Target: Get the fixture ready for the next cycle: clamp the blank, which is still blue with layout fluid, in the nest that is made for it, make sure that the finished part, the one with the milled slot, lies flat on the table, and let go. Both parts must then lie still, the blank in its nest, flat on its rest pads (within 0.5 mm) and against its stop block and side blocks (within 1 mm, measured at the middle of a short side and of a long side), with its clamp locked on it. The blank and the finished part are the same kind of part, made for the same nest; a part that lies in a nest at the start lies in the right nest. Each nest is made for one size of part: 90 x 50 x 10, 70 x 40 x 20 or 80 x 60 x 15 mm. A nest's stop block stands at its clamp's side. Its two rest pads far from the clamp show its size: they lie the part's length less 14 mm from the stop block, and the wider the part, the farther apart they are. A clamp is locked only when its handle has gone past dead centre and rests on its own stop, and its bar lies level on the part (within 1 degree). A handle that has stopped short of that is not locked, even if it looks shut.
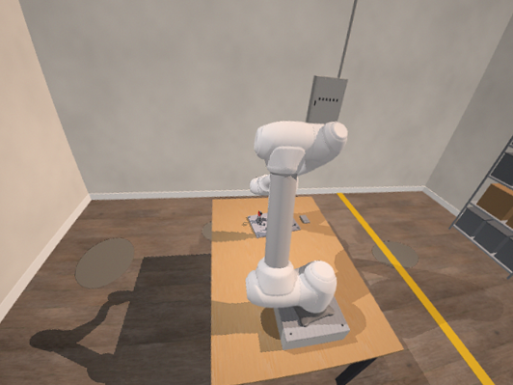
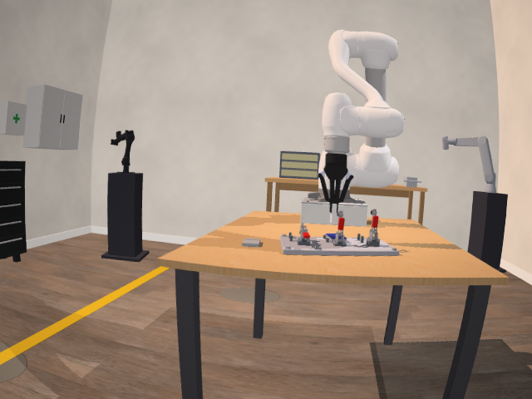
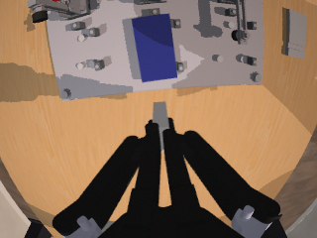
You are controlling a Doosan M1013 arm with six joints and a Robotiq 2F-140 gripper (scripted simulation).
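Note:
The blue blank (image 3: 155,48) (image 2: 330,236) lies in the middle nest of the grey fixture plate (image 3: 198,77) (image 2: 300,251) (image 1: 260,232). The middle clamp's red handle (image 2: 341,223) stands upright, and so does the right clamp's red handle (image 2: 374,221). The left clamp's red handle (image 2: 306,234) lies low. The grey finished part (image 3: 293,34) (image 2: 251,242) (image 1: 304,219) lies flat on the table, apart from the plate. My gripper (image 3: 159,111) (image 2: 332,207) is shut and empty. It hangs above the plate's edge on the robot's side, clear of the blank. The arm hides it in the top view.
The wooden table (image 2: 343,268) (image 1: 243,339) carries the plate and the robot's base block (image 1: 312,332). Several small pads and blocks stand on the plate around the nests. A second table (image 2: 300,184) stands behind, and pedestals stand at both sides.

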